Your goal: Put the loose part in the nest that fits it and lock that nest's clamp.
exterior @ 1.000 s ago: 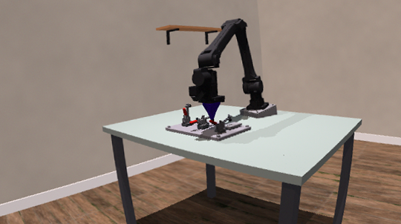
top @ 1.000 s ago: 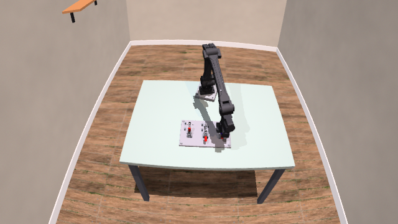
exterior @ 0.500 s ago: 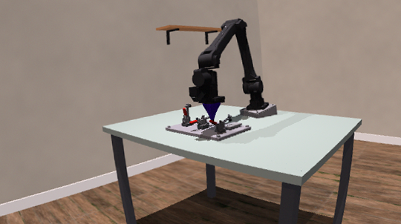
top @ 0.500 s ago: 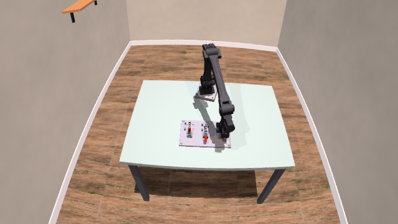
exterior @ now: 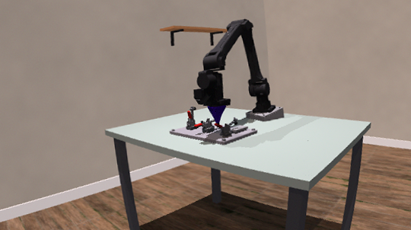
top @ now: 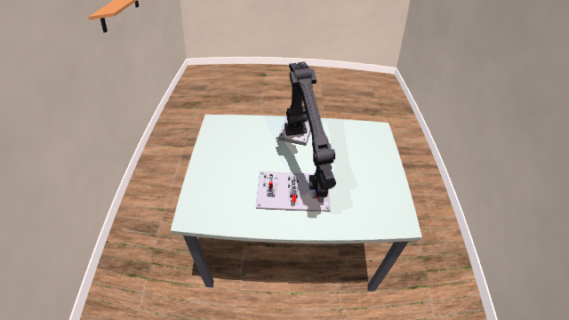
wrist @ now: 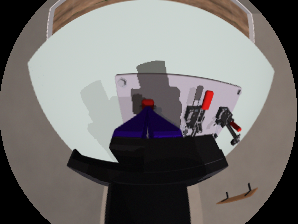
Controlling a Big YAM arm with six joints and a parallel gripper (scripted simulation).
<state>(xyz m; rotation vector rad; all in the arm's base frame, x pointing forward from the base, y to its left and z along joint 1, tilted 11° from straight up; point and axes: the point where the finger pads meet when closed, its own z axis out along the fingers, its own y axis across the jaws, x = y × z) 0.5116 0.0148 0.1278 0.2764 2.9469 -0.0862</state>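
Observation:
The fixture plate (top: pixel 280 204) (exterior: pixel 181 131) (wrist: pixel 223 97) carries three clamps in a row. My gripper (exterior: pixel 218 123) (wrist: pixel 147 110) is shut and empty, its tips at the red handle (wrist: pixel 147 103) of the right-hand clamp. That clamp's bar (exterior: pixel 234 121) looks raised, above a flat grey piece (exterior: pixel 240 129) that seems to be the part in its nest. The middle clamp's red handle (top: pixel 293 198) (exterior: pixel 198 125) (wrist: pixel 207 100) lies low toward the front. The left clamp's red handle (top: pixel 270 185) (exterior: pixel 189 114) (wrist: pixel 235 126) stands up. The arm hides the right nest in the top view.
The plate lies on a pale table (top: pixel 222 178) (exterior: pixel 290 152) (wrist: pixel 75 65). The arm's base (top: pixel 293 137) (exterior: pixel 267 115) stands behind the plate. An orange shelf (top: pixel 113 9) (exterior: pixel 193 29) (wrist: pixel 237 196) hangs on the wall, away from the table.

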